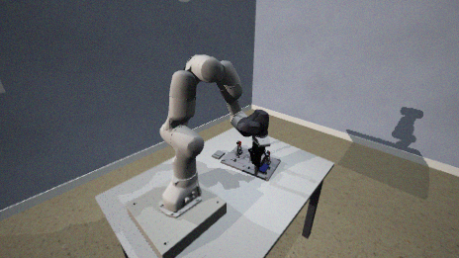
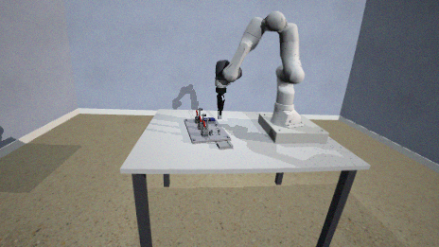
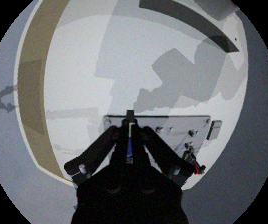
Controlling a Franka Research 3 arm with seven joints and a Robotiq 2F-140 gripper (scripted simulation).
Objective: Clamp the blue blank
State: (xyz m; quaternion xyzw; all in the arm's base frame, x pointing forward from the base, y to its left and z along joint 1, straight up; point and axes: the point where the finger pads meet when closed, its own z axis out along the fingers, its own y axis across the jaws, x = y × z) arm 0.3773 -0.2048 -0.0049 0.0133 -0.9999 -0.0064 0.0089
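The blue blank [image 1: 264, 168] [image 2: 211, 119] [image 3: 129, 147] lies at one end of the grey fixture plate [image 1: 231, 163] [image 2: 201, 139] [image 3: 182, 120]. In the wrist view the fingers cover most of it, so its seating on pads and blocks cannot be told. The finished part [image 1: 218, 154] [image 2: 224, 146] [image 3: 215, 130] lies flat on the table beside the plate's other end; its slot is too small to make out. My gripper [image 1: 256, 172] [image 2: 219, 117] [image 3: 130, 115] is shut and empty, pointing down near the blank, at the plate's robot-side edge. The clamp's lock at the blank cannot be told.
A red-handled clamp [image 1: 238, 147] [image 3: 197, 167] stands at the finished part's end of the plate. Another clamp [image 1: 268, 157] stands behind the blank. Small pads and blocks stick up from the plate. The robot's base block [image 1: 198, 223] [image 2: 303, 135] is on the same table.
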